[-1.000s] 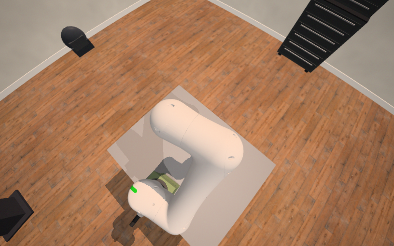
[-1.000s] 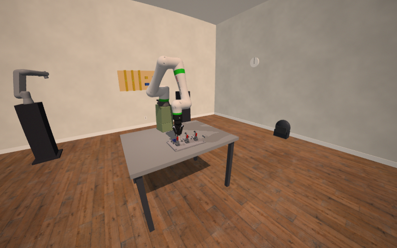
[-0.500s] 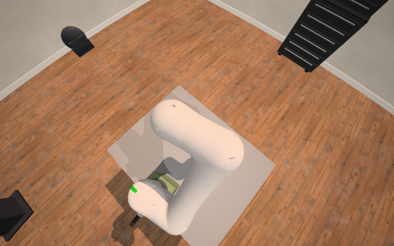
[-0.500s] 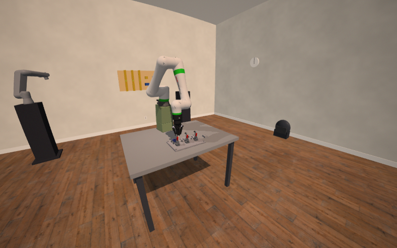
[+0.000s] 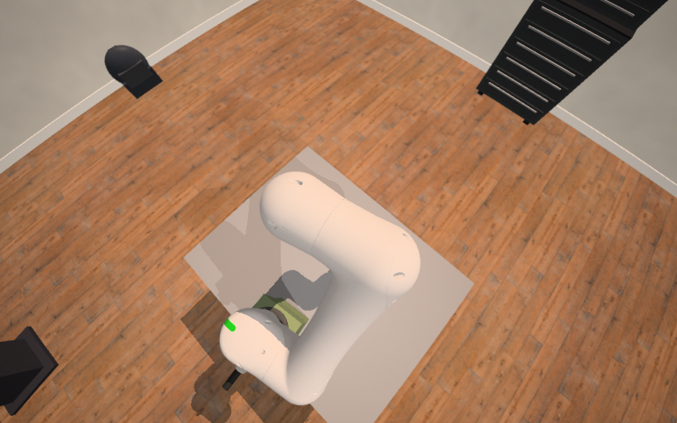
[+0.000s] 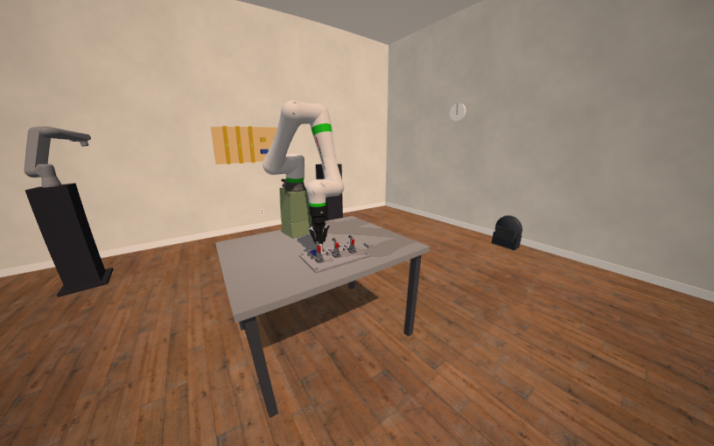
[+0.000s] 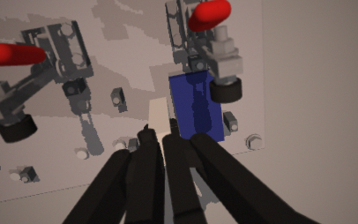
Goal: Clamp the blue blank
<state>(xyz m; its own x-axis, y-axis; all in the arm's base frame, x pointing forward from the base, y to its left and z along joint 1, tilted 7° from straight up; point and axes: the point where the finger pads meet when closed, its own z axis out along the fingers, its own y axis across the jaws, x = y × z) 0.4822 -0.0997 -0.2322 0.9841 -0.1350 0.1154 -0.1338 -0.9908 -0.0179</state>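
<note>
The blue blank (image 7: 196,106) (image 6: 314,254) lies in the rightmost nest of the grey fixture plate (image 7: 132,26) (image 6: 339,261) in the wrist view. That nest's clamp has a red handle (image 7: 209,14), and its black pad (image 7: 226,90) shows over the blank's far right edge. I cannot tell if the pad presses on the blank. My gripper (image 7: 160,111) (image 6: 318,237) is shut and empty. Its tips are low at the blank's near left corner. A second clamp (image 7: 18,54) stands at the left over an empty nest. The slotted finished part does not show clearly.
The arm hides the fixture in the top view, where only the table's (image 5: 439,299) edges show. A green pedestal (image 6: 294,212) (image 5: 292,316) carries the arm at the table's back. Three red-handled clamps stand in a row on the plate. A small grey thing (image 6: 367,244) lies right of it.
</note>
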